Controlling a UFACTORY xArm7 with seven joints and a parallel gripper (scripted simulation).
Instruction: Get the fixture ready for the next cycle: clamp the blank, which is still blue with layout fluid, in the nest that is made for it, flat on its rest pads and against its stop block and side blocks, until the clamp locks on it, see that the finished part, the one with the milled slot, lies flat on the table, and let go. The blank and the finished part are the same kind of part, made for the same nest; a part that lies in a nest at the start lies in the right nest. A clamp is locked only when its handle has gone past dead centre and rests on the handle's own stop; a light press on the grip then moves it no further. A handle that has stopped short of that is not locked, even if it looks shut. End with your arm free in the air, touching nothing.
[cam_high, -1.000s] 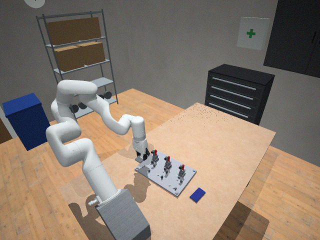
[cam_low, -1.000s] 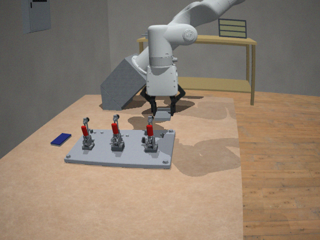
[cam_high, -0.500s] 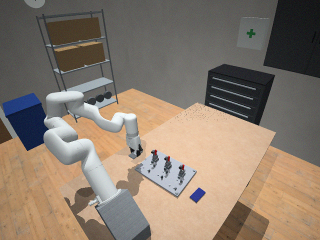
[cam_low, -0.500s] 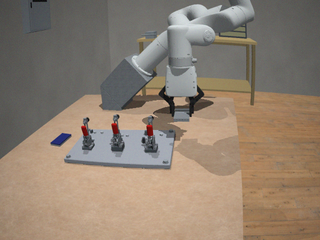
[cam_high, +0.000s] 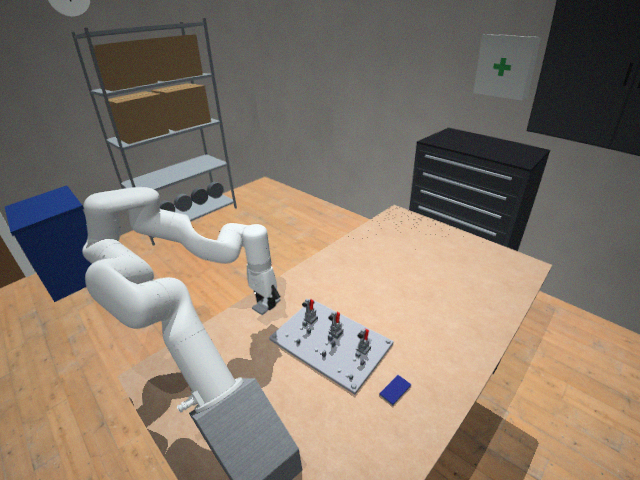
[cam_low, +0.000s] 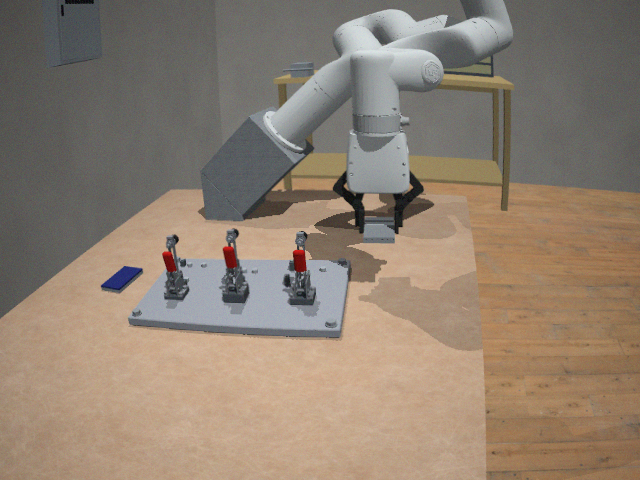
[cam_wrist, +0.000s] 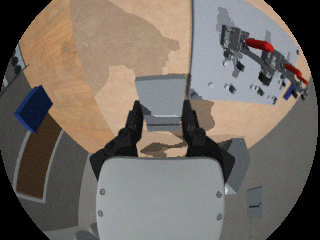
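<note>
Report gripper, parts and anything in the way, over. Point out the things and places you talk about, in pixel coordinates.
Gripper (cam_high: 266, 304) (cam_low: 379, 227) (cam_wrist: 162, 107) shut on finished part (cam_high: 261, 307) (cam_low: 378, 238) (cam_wrist: 161, 95), held above table. Blue blank (cam_high: 395, 390) (cam_low: 122, 278) (cam_wrist: 289, 91) on table, unclamped. No obstruction seen beneath part.

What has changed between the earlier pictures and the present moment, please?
The arm has carried the grey slotted part, held in the pincer, away from the fixture plate, toward the right in the exterior view. The blue blank, the plate and its clamps stayed put.
</note>
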